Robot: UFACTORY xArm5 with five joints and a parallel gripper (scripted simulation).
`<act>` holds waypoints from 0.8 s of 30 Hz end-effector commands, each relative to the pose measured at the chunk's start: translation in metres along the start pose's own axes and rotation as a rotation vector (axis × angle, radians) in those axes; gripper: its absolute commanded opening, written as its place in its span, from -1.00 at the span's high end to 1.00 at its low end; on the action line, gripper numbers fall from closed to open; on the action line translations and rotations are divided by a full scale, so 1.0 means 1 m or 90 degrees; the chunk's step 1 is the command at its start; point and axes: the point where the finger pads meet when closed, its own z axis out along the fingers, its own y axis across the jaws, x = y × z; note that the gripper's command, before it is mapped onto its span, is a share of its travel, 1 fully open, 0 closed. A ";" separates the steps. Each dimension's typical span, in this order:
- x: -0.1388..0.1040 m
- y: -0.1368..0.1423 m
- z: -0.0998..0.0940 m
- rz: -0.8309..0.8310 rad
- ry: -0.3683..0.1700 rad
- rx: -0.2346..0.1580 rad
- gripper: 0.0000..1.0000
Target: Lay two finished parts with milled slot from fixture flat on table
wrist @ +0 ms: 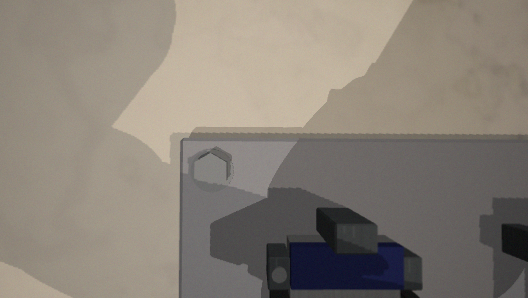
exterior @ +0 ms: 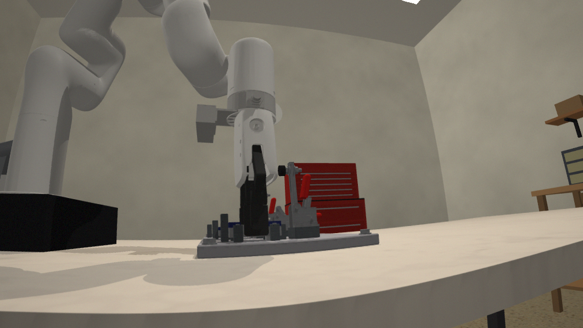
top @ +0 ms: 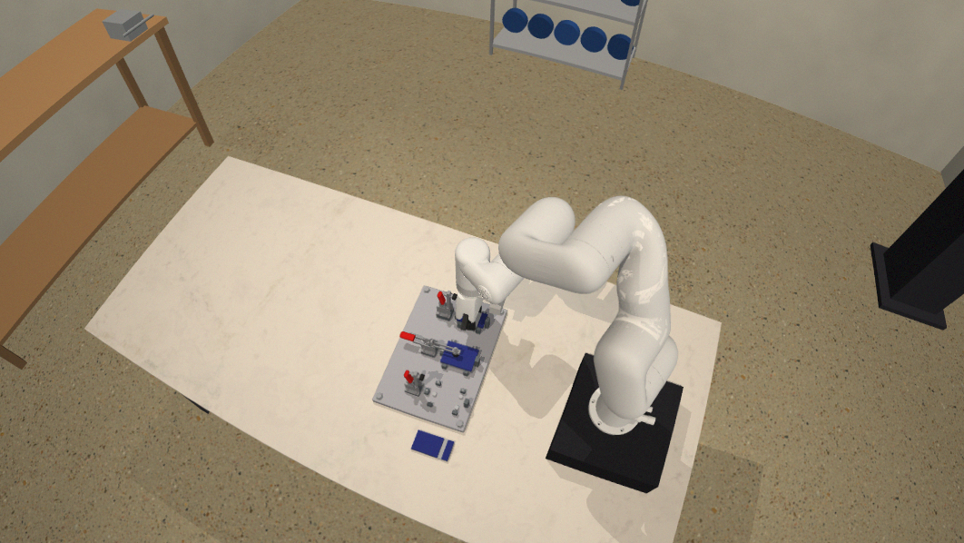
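The fixture plate (top: 402, 360) (exterior: 346, 243) (wrist: 250, 165) lies on the table. My gripper (top: 467, 325) (exterior: 253, 232) (wrist: 345, 294) is down at its far nest, shut on a slotted blue finished part (top: 483, 320) (wrist: 345, 270), which sits low between the locating pins. Its grey slot shows at the bottom edge of the wrist view. The far clamp (top: 443, 308) (exterior: 302, 211) stands open, arm up. The blue blank (top: 460, 357) sits in the middle nest under its lowered clamp (top: 431, 345). The other finished part (top: 431, 445) lies flat on the table beside the plate's near end.
The near nest holds only pins; its clamp (top: 412, 382) stands open. A tall pin (exterior: 224, 227) rises close to my fingers. The robot's black base (top: 617, 465) stands right of the plate. A red tool chest (exterior: 330, 183) is in the background.
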 end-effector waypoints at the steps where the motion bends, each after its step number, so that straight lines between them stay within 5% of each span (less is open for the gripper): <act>1: -0.001 0.000 -0.001 0.000 -0.002 0.001 1.00; 24: -0.001 0.000 -0.015 0.000 -0.002 0.001 1.00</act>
